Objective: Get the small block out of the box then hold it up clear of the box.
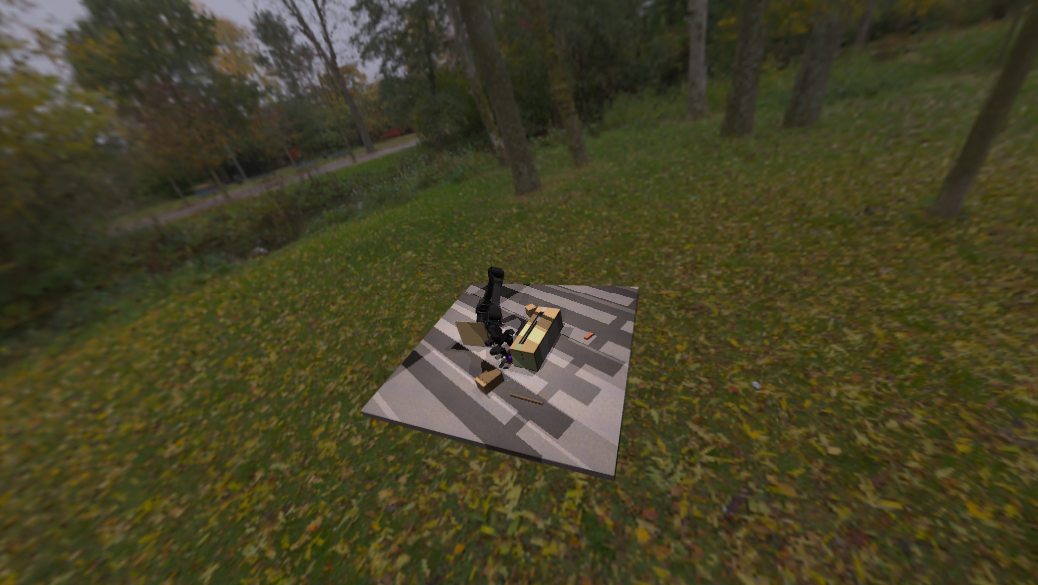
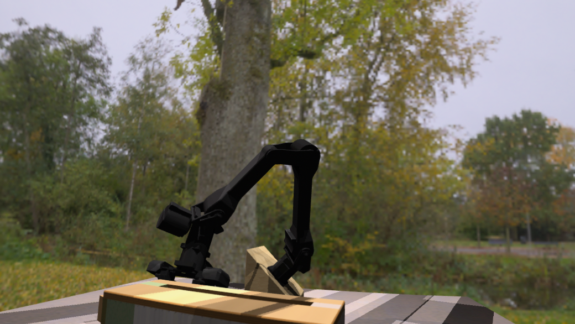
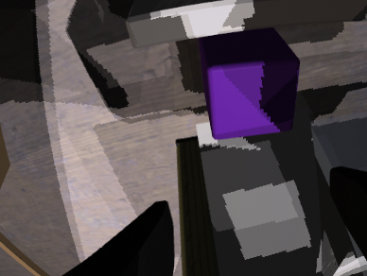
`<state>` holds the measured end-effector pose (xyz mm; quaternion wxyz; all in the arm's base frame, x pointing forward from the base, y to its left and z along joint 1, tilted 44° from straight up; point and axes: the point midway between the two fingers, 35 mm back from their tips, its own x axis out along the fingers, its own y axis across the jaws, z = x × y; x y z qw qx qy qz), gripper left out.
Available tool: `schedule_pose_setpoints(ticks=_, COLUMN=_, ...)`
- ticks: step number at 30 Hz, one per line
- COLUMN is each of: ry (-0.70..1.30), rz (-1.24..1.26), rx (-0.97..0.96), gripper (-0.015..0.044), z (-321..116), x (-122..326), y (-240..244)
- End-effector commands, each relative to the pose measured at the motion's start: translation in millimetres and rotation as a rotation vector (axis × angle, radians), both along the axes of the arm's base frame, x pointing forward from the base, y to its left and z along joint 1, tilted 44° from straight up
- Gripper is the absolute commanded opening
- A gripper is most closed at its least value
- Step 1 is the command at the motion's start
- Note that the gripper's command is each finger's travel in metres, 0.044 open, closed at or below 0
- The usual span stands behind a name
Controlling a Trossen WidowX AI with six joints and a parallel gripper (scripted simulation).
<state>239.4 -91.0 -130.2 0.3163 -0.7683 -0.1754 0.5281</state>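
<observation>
The purple block (image 1: 509,358) (image 3: 251,96) is out of the box, low by its near end in the top view. A pale bar (image 3: 208,21) lies just beyond it in the wrist view. The tan box (image 1: 549,317) (image 2: 172,297) stands upright, with a long slot in its top. My gripper (image 1: 504,361) (image 3: 253,198) is open and low beside the box's end. Its fingers stand apart at the bottom of the wrist view, with the block ahead of them, not between the tips. In the exterior view the box hides the fingertips and the block.
A tan slanted panel (image 1: 472,333) (image 2: 261,277) stands by the arm. A wooden block (image 1: 489,380) and a thin stick (image 1: 526,398) lie on the table (image 1: 592,443) nearer the top camera. A small wooden piece (image 1: 531,309) is behind the box, an orange piece (image 1: 588,336) to its right.
</observation>
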Motion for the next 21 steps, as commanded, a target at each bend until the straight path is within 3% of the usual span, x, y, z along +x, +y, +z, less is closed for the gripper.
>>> schedule_pose_setpoints(ticks=1, ry=0.012, rz=-0.001, rx=0.016, gripper=0.0285, z=-6.1, x=-3.3, y=8.9)
schedule_pose_setpoints(ticks=21, ry=0.011, rz=-0.001, rx=0.019, gripper=0.0285, z=-27.3, x=-5.2, y=33.0)
